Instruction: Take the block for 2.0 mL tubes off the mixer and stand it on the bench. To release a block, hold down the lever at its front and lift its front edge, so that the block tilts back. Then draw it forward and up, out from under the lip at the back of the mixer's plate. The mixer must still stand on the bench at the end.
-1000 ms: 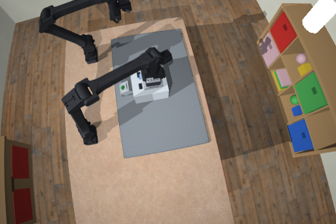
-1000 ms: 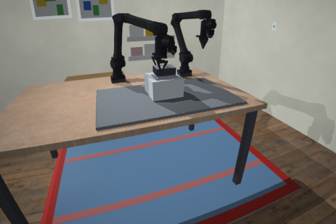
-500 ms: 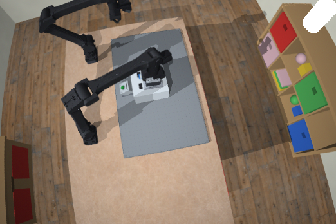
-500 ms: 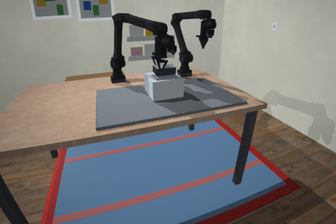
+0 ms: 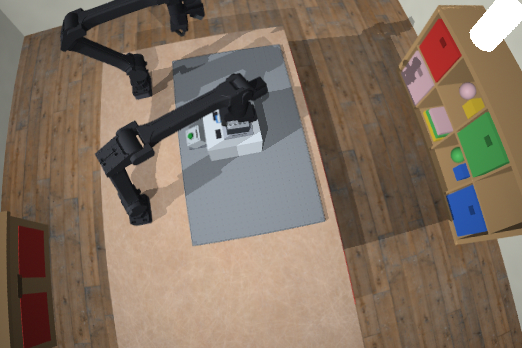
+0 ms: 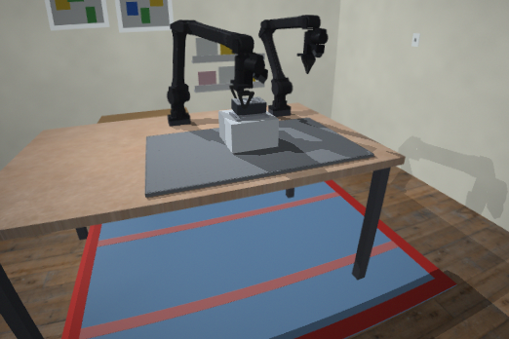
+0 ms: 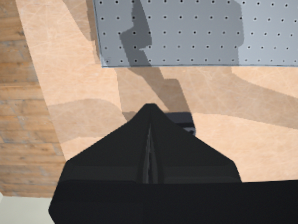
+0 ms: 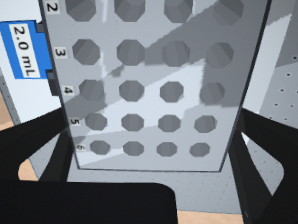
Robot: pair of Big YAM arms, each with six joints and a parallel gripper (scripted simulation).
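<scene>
The mixer [image 5: 224, 150] [image 6: 254, 134] is a white box standing on the grey mat. The block for 2.0 mL tubes [image 5: 239, 129] [image 6: 250, 107] [image 8: 152, 107] is dark-sided with a grey top full of round holes, and is on top of the mixer. A blue "2.0 mL" label [image 8: 22, 50] is beside its numbered side. My right gripper [image 6: 243, 102] [image 8: 150, 112] points down, its fingers shut on the block's two opposite sides. Any tilt of the block is too small to tell. I cannot make out the lever. My left gripper [image 5: 181, 33] [image 6: 307, 72] [image 7: 150, 112] is shut and empty, high beyond the mat's edge.
The grey perforated mat [image 5: 255, 196] [image 6: 190, 167] [image 7: 170, 30] lies on the wooden table [image 5: 225, 296] [image 6: 73, 162]. A small pale box with a green button [image 5: 192, 136] is beside the mixer, on the arm-base side. The right arm reaches over the mixer.
</scene>
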